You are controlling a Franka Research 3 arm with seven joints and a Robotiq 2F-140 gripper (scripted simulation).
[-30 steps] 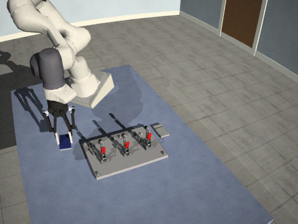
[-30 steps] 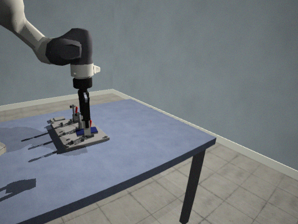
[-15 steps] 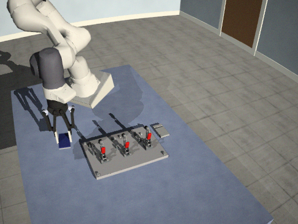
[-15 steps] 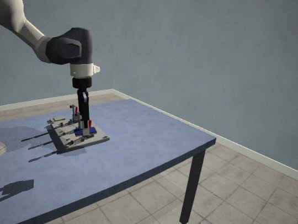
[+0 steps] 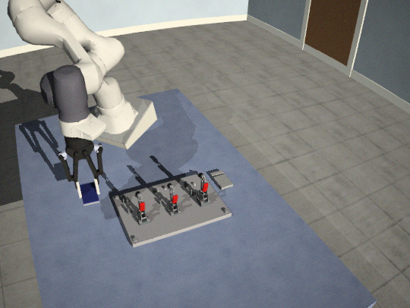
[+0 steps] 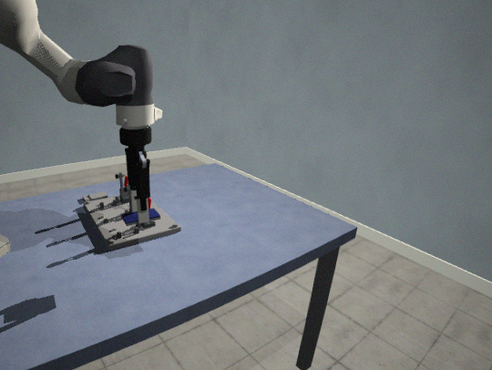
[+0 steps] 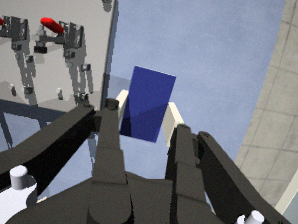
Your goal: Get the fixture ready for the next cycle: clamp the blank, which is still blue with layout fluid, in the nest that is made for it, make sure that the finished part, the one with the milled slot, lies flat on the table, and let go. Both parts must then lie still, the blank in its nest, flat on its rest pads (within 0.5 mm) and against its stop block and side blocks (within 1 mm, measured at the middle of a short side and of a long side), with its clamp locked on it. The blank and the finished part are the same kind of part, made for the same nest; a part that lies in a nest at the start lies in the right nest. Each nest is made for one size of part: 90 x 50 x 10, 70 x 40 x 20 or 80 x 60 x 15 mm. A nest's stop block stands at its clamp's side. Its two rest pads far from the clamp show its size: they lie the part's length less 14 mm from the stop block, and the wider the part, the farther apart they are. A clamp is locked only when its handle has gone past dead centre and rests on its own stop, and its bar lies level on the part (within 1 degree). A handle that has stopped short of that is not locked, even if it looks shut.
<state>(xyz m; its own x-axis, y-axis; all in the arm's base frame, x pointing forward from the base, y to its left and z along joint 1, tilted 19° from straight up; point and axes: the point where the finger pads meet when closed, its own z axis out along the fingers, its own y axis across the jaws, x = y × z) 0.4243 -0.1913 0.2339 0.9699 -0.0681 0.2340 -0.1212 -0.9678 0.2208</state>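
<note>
On the fixture plate (image 5: 178, 230) (image 6: 166, 230) (image 7: 95, 14), three clamps (image 5: 175, 206) (image 6: 124, 193) (image 7: 74, 37) stand with red handles upright. Just beyond one end, the gripper (image 5: 89, 190) (image 6: 143, 222) (image 7: 145, 106) grips the blue blank (image 5: 90, 194) (image 6: 154, 214) (image 7: 149, 102) by its long sides, above the table (image 5: 228, 265) (image 6: 273, 228) (image 7: 210, 40); beside the plate's opposite end, the slotted finished part (image 5: 222, 180) (image 6: 96, 196) lies flat.
</note>
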